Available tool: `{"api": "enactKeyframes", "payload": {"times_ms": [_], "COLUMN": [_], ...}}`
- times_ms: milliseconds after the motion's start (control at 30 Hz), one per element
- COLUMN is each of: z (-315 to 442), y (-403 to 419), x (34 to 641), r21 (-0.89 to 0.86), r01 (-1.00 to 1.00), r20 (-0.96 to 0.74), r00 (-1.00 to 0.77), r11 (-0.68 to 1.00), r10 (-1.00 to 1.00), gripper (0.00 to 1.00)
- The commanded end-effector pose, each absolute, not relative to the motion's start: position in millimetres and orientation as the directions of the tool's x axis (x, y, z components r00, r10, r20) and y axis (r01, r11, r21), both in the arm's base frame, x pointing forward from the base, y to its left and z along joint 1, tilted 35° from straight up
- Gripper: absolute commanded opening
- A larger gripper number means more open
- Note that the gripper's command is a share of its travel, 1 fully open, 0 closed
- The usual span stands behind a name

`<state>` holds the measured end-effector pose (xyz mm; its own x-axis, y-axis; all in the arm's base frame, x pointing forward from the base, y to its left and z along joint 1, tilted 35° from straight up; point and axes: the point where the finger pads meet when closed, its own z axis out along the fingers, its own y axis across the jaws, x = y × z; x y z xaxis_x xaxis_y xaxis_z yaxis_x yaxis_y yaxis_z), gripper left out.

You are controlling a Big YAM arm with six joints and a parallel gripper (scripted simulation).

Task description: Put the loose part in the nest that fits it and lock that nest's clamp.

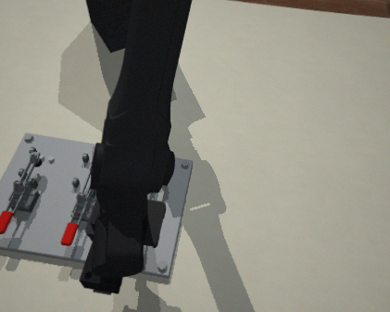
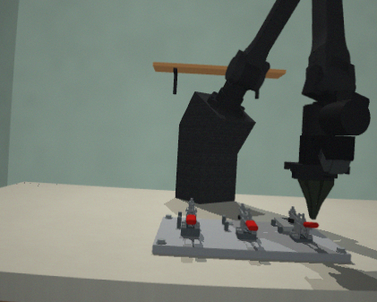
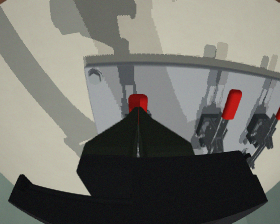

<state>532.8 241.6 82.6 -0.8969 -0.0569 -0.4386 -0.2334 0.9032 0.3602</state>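
Observation:
My gripper [image 2: 313, 217] [image 3: 138, 112] is shut and empty, pointing down at the right-hand clamp. Its tips are right by that clamp's red handle [image 2: 312, 225] [image 3: 138, 101]; whether they touch it I cannot tell. That handle lies roughly level in the exterior view. A flat grey piece [image 2: 287, 224] shows in the right-hand nest, partly behind the clamp; it looks like the part, but its seating and the bar's contact are unclear. The arm hides this nest in the top view, and the fingers hide most of it in the wrist view.
The grey base plate [image 1: 65, 156] [image 2: 210, 249] [image 3: 172, 85] also carries a middle clamp with a red handle [image 1: 69, 234] [image 2: 252, 225] [image 3: 232, 104] and a left clamp with a red handle [image 1: 3, 222] [image 2: 191, 220]. Bolt heads stand at the plate's corners.

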Motion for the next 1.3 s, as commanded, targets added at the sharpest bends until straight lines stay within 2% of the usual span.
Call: {"api": "enactKeyframes", "payload": {"times_ms": [0,1267], "z": [92.8,96.6], "y": [250.8,254.3], "x": [542.9,545.5], "r21": [0.363,0.364], "r01": [-0.248,-0.254], "r20": [-0.470,-0.479], "r00": [-0.881,-0.876], "r11": [0.898,0.896], "r10": [-0.054,-0.054], "gripper": [0.00,0.00]}}
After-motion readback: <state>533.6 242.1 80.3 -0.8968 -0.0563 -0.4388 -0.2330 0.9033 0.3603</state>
